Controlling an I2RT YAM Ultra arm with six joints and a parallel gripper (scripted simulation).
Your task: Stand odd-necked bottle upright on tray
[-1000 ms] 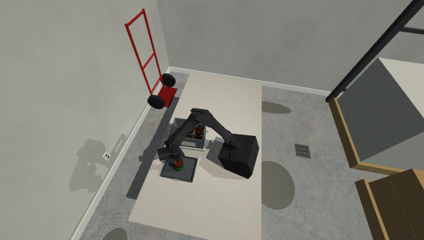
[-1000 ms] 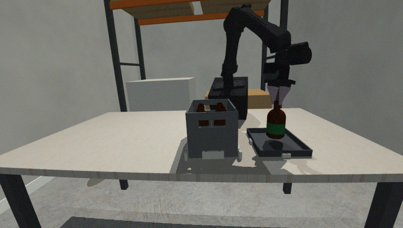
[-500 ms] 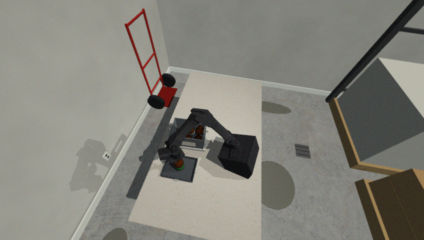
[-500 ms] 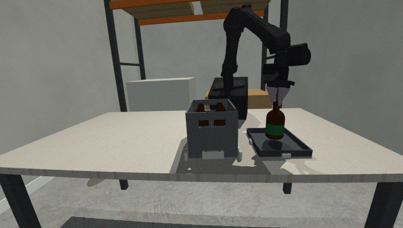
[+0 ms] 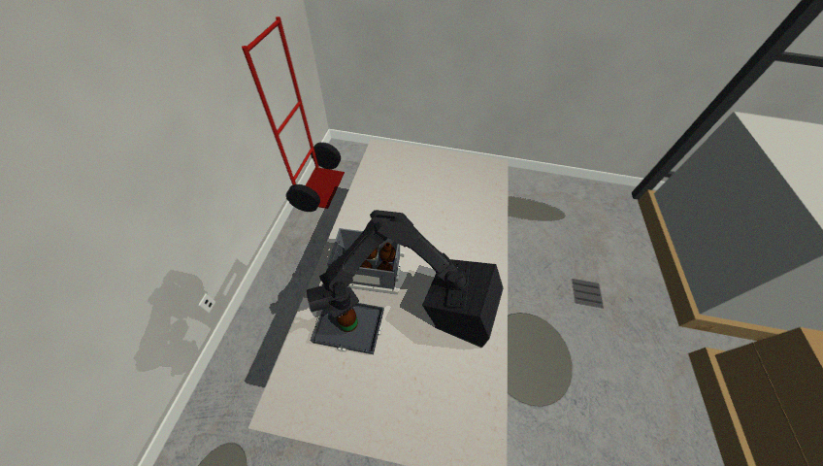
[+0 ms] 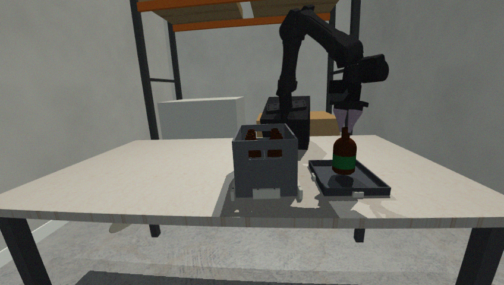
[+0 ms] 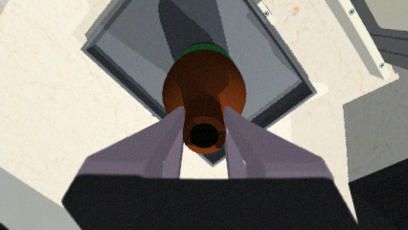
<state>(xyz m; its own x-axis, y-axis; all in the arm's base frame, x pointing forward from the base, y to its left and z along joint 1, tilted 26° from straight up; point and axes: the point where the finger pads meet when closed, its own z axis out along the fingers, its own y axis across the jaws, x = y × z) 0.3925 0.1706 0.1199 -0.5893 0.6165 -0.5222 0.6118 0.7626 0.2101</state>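
Note:
My gripper (image 6: 346, 127) is shut on the neck of a brown bottle with a green label (image 6: 343, 153). The bottle hangs upright a little above the dark tray (image 6: 348, 178), with its shadow on the tray floor. In the wrist view the two fingers clamp the bottle's neck (image 7: 204, 129) just below the opening, and the tray (image 7: 201, 62) lies beneath. The bottle also shows in the overhead view (image 5: 346, 317) over the tray (image 5: 347, 333). The grey crate (image 6: 264, 164) stands left of the tray with brown bottles (image 6: 263, 135) inside; I cannot see them all.
The arm's black base box (image 6: 289, 118) stands behind the crate. A white box (image 6: 201, 116) and shelving posts (image 6: 144, 70) stand beyond the table's far edge. The crate (image 5: 369, 259) sits between the tray and a red hand truck (image 5: 294, 149) on the floor.

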